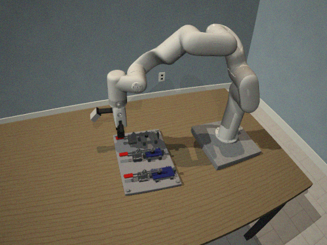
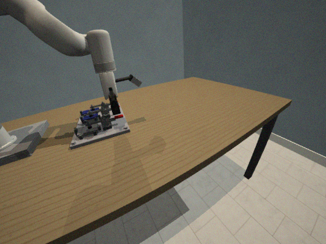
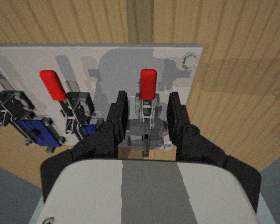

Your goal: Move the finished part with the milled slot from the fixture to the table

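Note:
The grey finished part is in the shaded end nest, under its clamp; its slot and outline are hard to make out. That clamp's red handle points outward and lies low. My gripper is partly open and empty, pointing down, with its fingers on either side of this clamp, low over the fixture plate. A blue blank sits in the middle nest and another blue blank in the far nest, with clamp arms over them.
The middle clamp's red handle is beside the gripper's row; the other red handle is beyond it. The fixture stands on the wooden table, with the robot's grey base to one side.

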`<state>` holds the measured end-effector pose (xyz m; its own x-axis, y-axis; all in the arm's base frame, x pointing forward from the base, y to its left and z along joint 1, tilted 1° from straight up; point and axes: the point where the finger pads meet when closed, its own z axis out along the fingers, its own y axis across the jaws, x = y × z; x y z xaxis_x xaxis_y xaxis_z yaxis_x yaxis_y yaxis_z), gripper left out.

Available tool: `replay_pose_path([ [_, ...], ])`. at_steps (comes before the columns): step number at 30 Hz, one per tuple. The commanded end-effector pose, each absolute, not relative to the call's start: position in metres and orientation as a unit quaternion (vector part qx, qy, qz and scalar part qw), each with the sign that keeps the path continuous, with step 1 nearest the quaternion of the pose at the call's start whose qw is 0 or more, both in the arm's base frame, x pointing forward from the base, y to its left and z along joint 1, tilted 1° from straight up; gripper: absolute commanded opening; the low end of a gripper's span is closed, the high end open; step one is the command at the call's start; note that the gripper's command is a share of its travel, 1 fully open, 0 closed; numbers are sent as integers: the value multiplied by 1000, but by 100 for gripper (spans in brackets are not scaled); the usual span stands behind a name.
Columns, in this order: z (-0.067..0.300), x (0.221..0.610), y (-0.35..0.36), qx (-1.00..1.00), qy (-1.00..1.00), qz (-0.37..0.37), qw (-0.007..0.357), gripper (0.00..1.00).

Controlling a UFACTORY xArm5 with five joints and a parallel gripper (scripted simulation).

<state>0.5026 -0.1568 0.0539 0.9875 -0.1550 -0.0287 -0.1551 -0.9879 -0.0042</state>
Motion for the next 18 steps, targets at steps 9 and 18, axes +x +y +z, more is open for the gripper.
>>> replay_pose_path([
  [9, 40, 505, -157, -997, 78, 11, 2, 47],
  [18, 40, 505, -157, -997, 78, 11, 2, 47],
])
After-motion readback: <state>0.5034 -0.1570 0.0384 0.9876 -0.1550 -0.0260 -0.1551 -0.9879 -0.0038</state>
